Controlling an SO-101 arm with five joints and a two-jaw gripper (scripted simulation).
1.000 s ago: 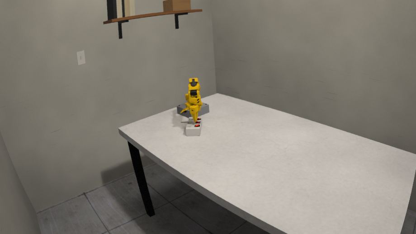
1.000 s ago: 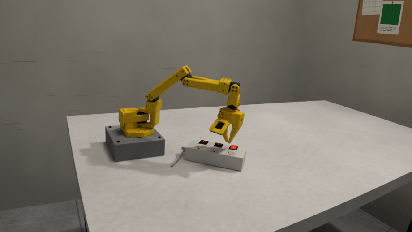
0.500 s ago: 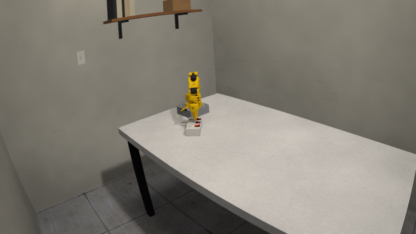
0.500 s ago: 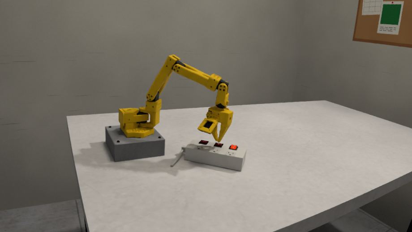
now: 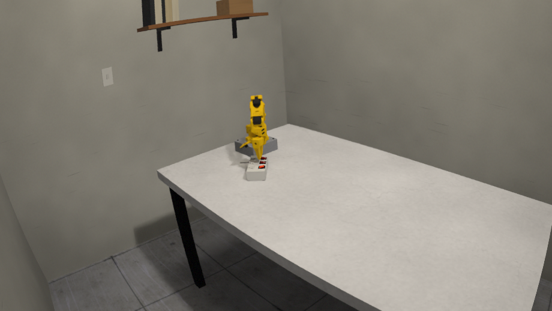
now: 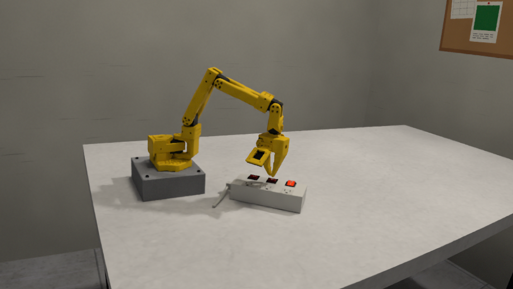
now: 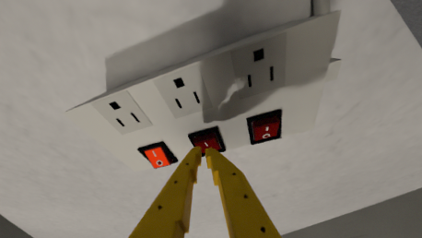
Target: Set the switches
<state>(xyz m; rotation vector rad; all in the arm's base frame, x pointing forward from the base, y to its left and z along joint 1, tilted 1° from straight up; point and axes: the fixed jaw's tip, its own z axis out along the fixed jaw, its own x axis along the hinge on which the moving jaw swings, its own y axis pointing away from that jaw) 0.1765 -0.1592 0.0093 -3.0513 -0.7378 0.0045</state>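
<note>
A white power strip point(image 6: 267, 192) lies right way up on the table, its cable stub point(image 6: 221, 195) pointing toward the arm's base. It has three red rocker switches. The switch farthest from the cable point(image 7: 158, 155) glows bright red in the wrist view and also shows in the exterior view point(image 6: 290, 183). The middle switch point(image 7: 206, 139) and the switch nearest the cable point(image 7: 264, 126) are dark red. My gripper point(image 7: 203, 156) is shut and empty, its tips right at the near edge of the middle switch point(image 6: 271, 180). In the exterior view the gripper point(image 6: 273, 173) points straight down. The strip point(image 5: 257, 169) is small in the top view.
The arm's grey base block point(image 6: 167, 178) stands on the table left of the strip. The table's left edge point(image 5: 162, 175) is close to the strip in the top view. A shelf point(image 5: 200, 19) hangs on the wall above.
</note>
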